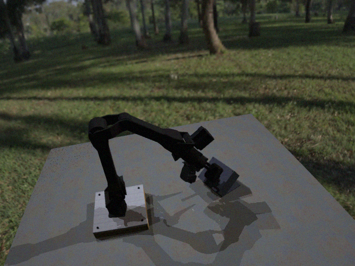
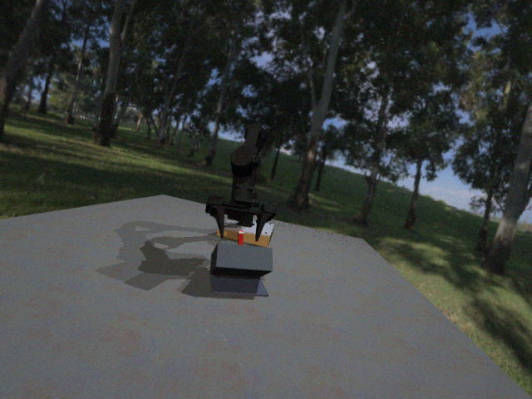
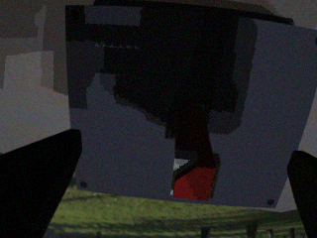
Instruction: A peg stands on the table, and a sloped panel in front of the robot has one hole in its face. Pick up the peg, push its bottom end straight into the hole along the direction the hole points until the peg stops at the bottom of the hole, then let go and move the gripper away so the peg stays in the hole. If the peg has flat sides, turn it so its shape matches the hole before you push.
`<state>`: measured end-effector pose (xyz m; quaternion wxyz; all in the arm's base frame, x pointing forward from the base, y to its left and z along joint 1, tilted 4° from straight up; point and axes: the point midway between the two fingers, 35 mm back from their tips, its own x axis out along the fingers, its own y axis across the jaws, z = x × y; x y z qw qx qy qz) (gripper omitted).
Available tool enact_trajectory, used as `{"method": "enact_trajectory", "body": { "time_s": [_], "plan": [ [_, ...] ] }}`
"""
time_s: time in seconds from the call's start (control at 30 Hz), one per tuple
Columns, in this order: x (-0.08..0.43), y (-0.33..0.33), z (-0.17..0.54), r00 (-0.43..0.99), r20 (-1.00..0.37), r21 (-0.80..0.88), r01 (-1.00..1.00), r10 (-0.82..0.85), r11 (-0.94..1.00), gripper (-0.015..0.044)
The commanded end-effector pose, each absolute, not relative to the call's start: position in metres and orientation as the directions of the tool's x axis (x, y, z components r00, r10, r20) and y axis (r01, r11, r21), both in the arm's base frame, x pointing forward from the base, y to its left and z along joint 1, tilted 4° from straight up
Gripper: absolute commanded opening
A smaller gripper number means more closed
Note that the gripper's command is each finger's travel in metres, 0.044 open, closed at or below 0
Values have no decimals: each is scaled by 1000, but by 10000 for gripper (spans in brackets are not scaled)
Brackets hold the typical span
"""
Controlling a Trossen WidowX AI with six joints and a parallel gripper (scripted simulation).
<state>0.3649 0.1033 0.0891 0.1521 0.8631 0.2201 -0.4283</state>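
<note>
The red peg (image 2: pixel 240 238) (image 3: pixel 194 184) stands out from the face of the sloped grey-blue panel (image 1: pixel 227 172) (image 2: pixel 243 258) (image 3: pixel 279 119). In the wrist view its outer end is lit red with a pale patch, and its far part is dark red in shadow. The hole's rim is lost in the dark there, so the peg's depth cannot be told. My gripper (image 2: pixel 239 238) (image 3: pixel 186 151) is wide open, with one finger on each side of the peg, touching neither side. In the top view the gripper and its shadow hide the peg.
The arm's white base plate (image 1: pixel 131 197) (image 2: pixel 267 229) lies on the grey table (image 1: pixel 286 200) (image 2: pixel 300 343), behind the panel in the exterior view. The arm arches over the table between base and panel. The panel's block has a flat foot (image 2: pixel 262 293).
</note>
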Motion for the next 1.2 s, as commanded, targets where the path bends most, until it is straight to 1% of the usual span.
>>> {"method": "enact_trajectory", "body": {
  "time_s": [0.0, 1.17],
  "plan": [
    [363, 103, 95, 538, -804, 75, 514, 253, -855, 440],
    [336, 88, 139, 541, -803, 75, 507, 249, -859, 440]
  ]
}}
